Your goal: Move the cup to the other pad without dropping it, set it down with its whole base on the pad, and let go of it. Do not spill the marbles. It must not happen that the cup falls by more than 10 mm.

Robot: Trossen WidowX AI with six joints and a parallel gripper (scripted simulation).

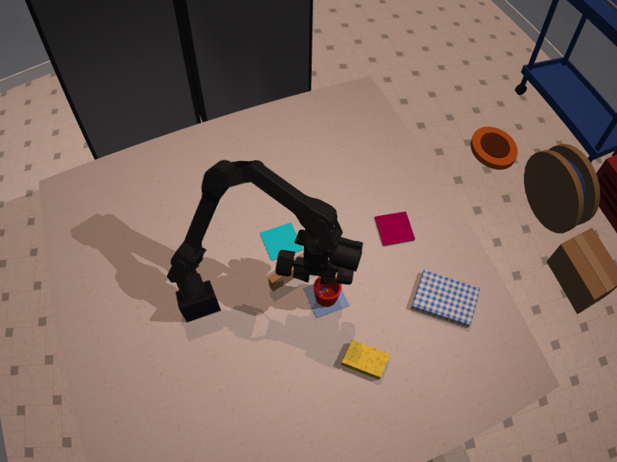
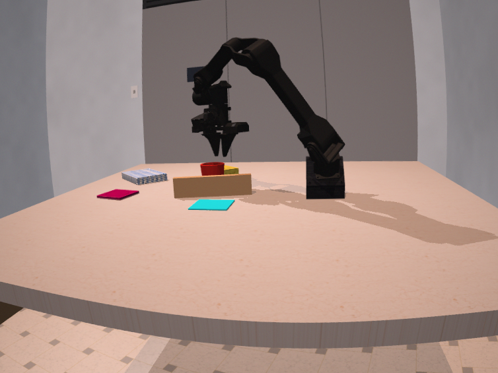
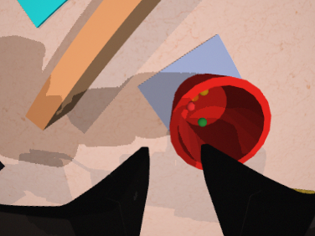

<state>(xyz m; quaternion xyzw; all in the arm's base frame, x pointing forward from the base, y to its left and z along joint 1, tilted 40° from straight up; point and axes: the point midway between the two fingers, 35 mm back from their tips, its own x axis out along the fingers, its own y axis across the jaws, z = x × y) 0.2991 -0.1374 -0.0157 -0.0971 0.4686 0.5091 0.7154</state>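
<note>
Cup (image 3: 221, 119) untouched; fingers part-open, empty, above.

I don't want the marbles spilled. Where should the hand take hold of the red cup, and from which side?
Probably by the rim wall, from straight above. The red cup stands upright and open-topped on its pale blue pad, and the hand hangs open above it, so one finger can go inside and one outside, clear of the marbles.

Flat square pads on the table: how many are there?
3. A cyan pad lies beyond the wooden bar, a magenta pad sits toward the checkered cloth, and a pale blue pad lies under the red cup.
</note>
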